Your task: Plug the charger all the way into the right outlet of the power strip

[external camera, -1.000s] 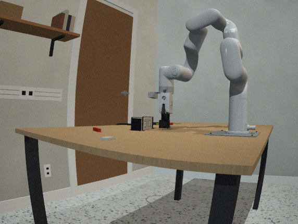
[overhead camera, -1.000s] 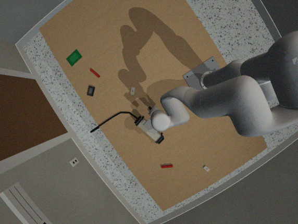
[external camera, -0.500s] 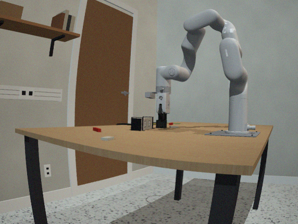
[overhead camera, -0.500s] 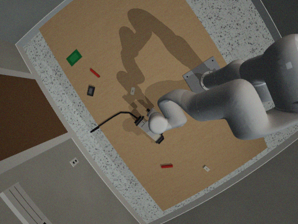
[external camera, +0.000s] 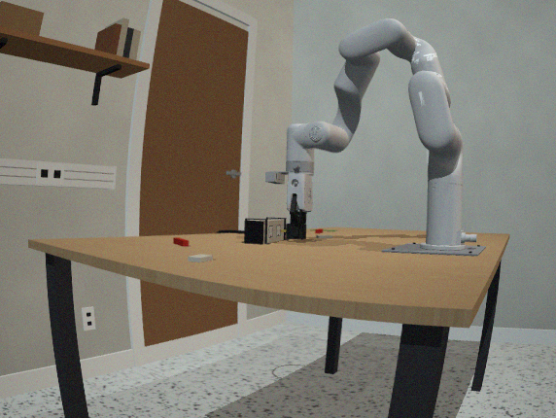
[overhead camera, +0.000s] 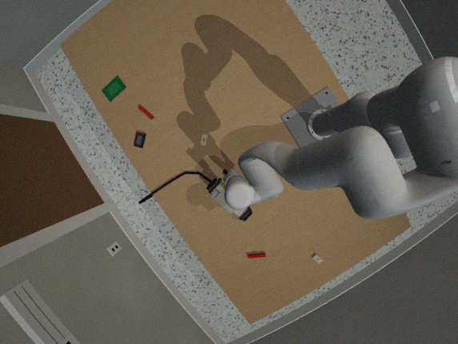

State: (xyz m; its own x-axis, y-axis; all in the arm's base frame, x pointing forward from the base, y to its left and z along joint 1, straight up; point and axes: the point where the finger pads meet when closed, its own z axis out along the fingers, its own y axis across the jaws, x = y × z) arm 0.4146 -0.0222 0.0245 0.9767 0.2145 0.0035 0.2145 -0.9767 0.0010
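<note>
The fingers (external camera: 296,228) are clamped on the black charger (external camera: 296,230), low over the desk (external camera: 311,284) just at 3 o'clock of the power strip (external camera: 264,230). Insertion seems under way; next, a level push toward 9 o'clock. Wooden desk, brown door (external camera: 191,146) behind.

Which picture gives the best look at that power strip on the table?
The exterior view: the power strip shows its outlet face, with the hand holding the black charger beside it. From the top, the arm hides nearly all of it.
</note>
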